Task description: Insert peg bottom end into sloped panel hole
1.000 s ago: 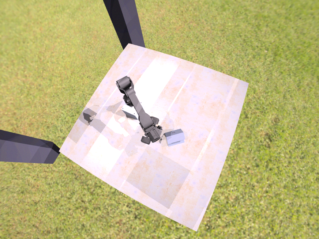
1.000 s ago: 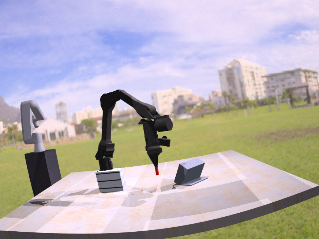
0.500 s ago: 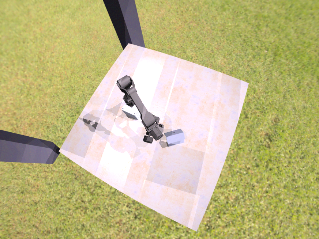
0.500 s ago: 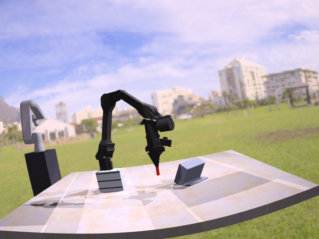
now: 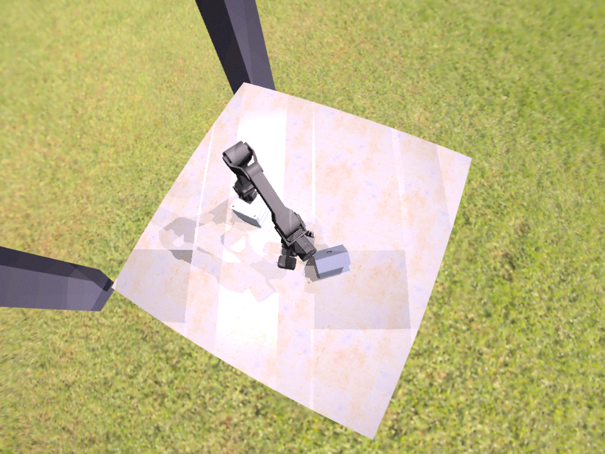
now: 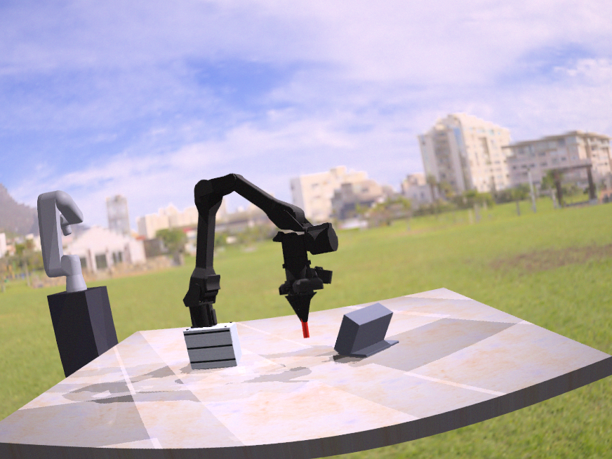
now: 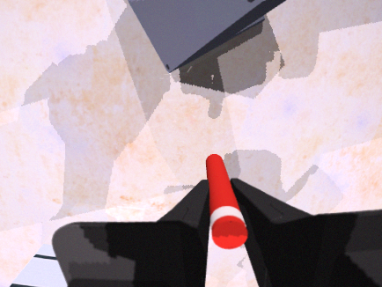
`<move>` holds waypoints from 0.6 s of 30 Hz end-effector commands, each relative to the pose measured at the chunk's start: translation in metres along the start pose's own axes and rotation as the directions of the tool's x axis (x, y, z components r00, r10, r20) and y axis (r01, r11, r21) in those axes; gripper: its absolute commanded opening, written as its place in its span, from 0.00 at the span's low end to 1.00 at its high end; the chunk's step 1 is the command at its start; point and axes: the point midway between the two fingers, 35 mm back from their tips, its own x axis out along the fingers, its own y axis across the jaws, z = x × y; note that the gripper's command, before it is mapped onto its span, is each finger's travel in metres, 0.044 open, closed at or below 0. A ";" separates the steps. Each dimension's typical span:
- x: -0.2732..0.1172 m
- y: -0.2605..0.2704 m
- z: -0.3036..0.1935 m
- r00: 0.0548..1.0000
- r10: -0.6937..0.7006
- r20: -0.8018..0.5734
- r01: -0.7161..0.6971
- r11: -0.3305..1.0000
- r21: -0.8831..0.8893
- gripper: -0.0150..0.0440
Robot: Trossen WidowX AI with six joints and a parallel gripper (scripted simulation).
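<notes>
The top view looks steeply down from high above the pale table (image 5: 361, 195) (image 6: 346, 410) (image 7: 167, 132), taking in its whole top. The exterior view looks across the table from one side, from a low height, with its near edge at the bottom and buildings (image 6: 464, 153) beyond. The wrist view is closest, facing down past the gripper's dark fingers toward the tabletop. All three share the sloped panel (image 5: 331, 264) (image 6: 364, 328) (image 7: 176, 31), cut off in the wrist view.
</notes>
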 end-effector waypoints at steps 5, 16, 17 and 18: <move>0.002 0.005 0.005 0.999 -0.041 -0.012 0.040 0.997 -0.061 0.25; 0.004 0.011 0.011 0.995 -0.096 -0.020 0.092 0.986 -0.138 0.25; 0.004 0.012 0.012 0.995 -0.101 -0.021 0.097 0.985 -0.145 0.25; 0.005 0.012 0.013 0.994 -0.106 -0.021 0.101 0.983 -0.152 0.25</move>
